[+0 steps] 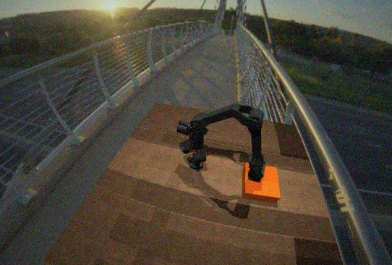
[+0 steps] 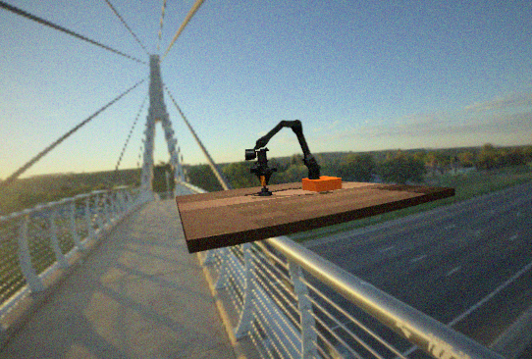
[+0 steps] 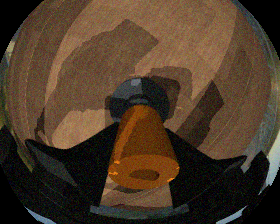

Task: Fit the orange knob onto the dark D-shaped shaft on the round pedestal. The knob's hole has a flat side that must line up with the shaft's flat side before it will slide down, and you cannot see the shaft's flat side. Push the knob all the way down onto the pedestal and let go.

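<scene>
The orange knob (image 2: 263,180) (image 3: 142,142) is upright between the fingers of my gripper (image 2: 263,177) (image 3: 141,129), which is shut on it. In the wrist view the knob's top face with its dark opening is nearest the camera. The dark round pedestal (image 1: 196,166) (image 2: 265,193) (image 3: 125,91) stands directly below. The knob's lower end is over the pedestal's middle, at the shaft; a dark part shows between knob and base. The shaft is mostly hidden, and I cannot tell whether the knob touches it or how the flats line up. In the top view the arm mostly hides the knob.
An orange block (image 1: 270,182) (image 2: 323,184) lies under the arm's base, to the right of the pedestal. The wooden table top (image 1: 158,232) (image 2: 254,218) carries everything, with dark shadows of the arm across it. Bridge railings in view belong to the background.
</scene>
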